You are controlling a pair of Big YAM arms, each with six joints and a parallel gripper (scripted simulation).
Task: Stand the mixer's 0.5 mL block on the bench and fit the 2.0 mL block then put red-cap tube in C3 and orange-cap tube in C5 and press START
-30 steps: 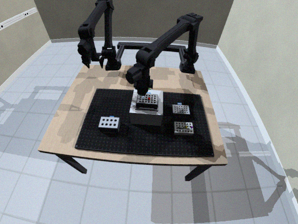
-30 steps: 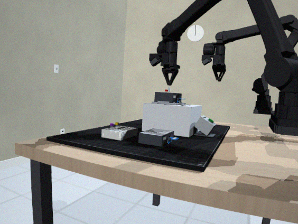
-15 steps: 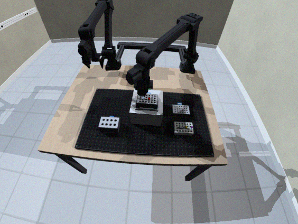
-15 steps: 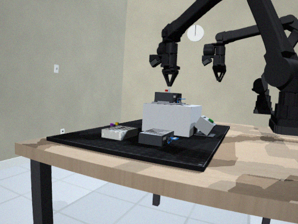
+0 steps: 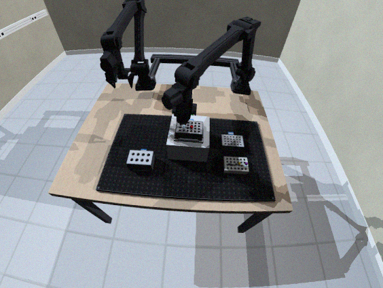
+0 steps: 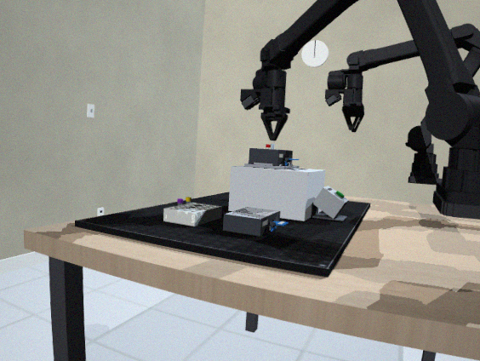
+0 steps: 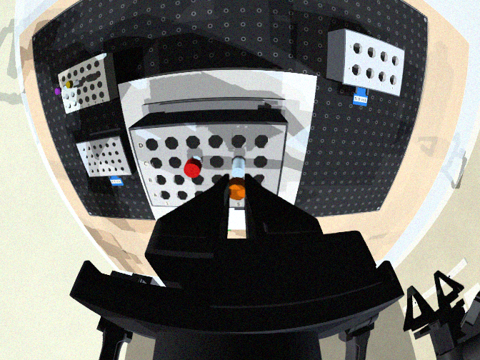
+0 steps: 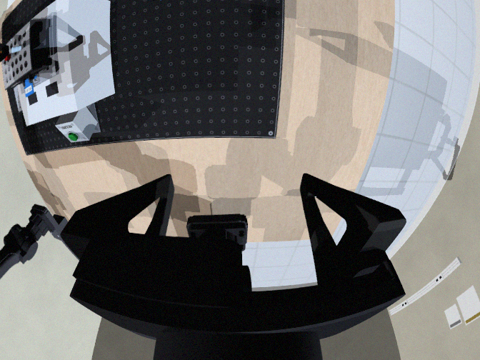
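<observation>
Pinching the orange-capped tube [image 5: 183,127] [image 6: 272,146] [image 7: 237,191] [image 8: 15,49], the left gripper [image 5: 183,123] [image 6: 273,138] [image 7: 236,181] points its clear body at bore C5; seating depth I cannot tell. The right gripper [image 5: 122,84] [image 6: 353,128] [image 7: 423,278] [image 8: 236,181] spreads wide, holding nothing. The red-capped tube [image 5: 191,126] [image 6: 268,146] [image 7: 192,168] [image 8: 6,58] stands in C3 of the grey block [image 5: 188,134] [image 6: 264,156] [image 7: 205,151] [image 8: 28,66] atop the white, boxy mixer [image 5: 187,153] [image 6: 270,189] [image 7: 302,128] [image 8: 88,77]. Beneath lie a black perforated mat [image 5: 153,183] [image 6: 298,251] [image 7: 341,155] [image 8: 193,77], pale wooden table [image 5: 81,146] [image 6: 404,238] [image 7: 446,69] [image 8: 251,166] and tiled floor [image 5: 142,251] [image 6: 149,323] [image 7: 471,83] [image 8: 418,96].

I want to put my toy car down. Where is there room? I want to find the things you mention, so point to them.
Bare mat: between the white eight-hole block [image 5: 140,157] [image 7: 373,63] and the mixer [image 5: 187,151] [image 6: 267,191] [image 7: 298,96] [image 8: 94,77]. It's crowded across the mixer, where the tube rack [image 5: 236,164] [image 6: 191,214] [image 7: 86,79] and small-hole block [image 5: 233,140] [image 6: 251,221] [image 7: 103,156] stand.
</observation>
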